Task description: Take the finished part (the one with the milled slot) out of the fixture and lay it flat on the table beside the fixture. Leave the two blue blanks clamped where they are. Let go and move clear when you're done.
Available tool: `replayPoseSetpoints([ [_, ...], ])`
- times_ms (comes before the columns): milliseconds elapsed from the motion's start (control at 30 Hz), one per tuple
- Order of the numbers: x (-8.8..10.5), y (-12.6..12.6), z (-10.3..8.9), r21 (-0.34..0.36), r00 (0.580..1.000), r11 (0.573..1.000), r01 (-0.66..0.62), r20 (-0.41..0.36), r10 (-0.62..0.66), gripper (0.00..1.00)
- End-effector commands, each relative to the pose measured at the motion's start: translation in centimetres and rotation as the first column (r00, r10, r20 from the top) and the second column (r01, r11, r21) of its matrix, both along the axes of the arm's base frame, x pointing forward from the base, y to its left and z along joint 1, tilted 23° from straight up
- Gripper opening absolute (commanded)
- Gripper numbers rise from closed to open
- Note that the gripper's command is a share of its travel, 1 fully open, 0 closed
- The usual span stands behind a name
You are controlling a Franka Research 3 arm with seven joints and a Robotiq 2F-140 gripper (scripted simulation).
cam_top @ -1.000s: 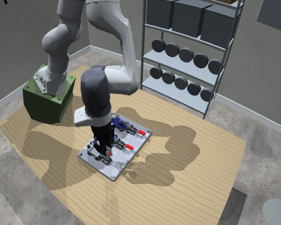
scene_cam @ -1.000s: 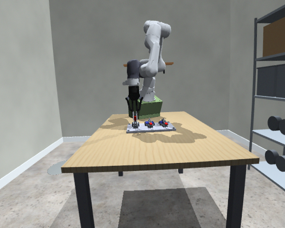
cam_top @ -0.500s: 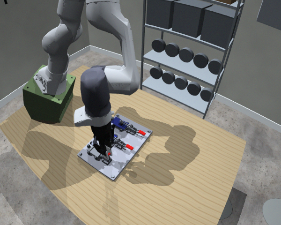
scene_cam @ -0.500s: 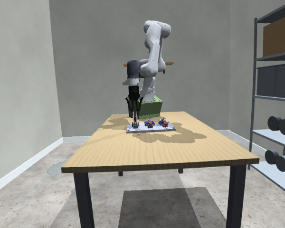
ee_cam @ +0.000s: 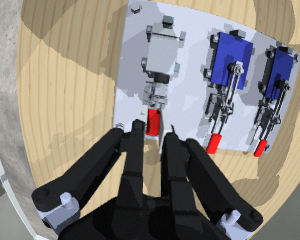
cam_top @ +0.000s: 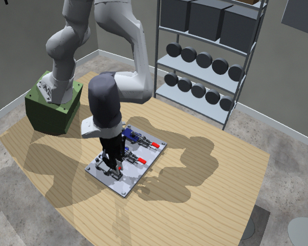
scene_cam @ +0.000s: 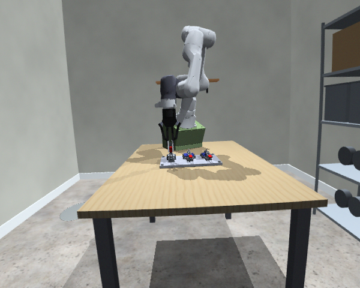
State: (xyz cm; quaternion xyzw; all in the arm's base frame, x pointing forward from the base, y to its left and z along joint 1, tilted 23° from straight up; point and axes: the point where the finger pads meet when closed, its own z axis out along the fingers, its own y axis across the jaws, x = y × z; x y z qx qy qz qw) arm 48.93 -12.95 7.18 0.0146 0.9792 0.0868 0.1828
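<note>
The grey fixture plate point(cam_top: 126, 165) lies on the wooden table and carries three toggle clamps. The finished grey part point(ee_cam: 162, 55) sits at the left station in the wrist view and also shows in the top view point(cam_top: 102, 166). Two blue blanks point(ee_cam: 230, 62) point(ee_cam: 281, 70) sit under their clamps, whose red handles point(cam_top: 155, 144) point(cam_top: 141, 160) lie flat. My gripper point(ee_cam: 153, 116) points straight down and is shut on the red handle point(ee_cam: 153, 122) of the grey part's clamp. That handle stands raised in the exterior view point(scene_cam: 170, 149).
The green robot pedestal point(cam_top: 53, 111) stands at the table's back left. A metal shelf point(cam_top: 207, 60) with dark discs and boxes stands beyond the table's far edge. The arm's forearm hangs over the plate's back.
</note>
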Motion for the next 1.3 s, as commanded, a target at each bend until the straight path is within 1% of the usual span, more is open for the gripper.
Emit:
replayPoseSetpoints([
  [0, -0.89, -0.08, -0.62, 0.004, 1.000, 1.000, -0.002, -0.013, 0.002, 0.00],
  [1267, -1.24, -0.06, -0.74, 0.004, 1.000, 1.000, -0.002, -0.013, 0.002, 0.00],
])
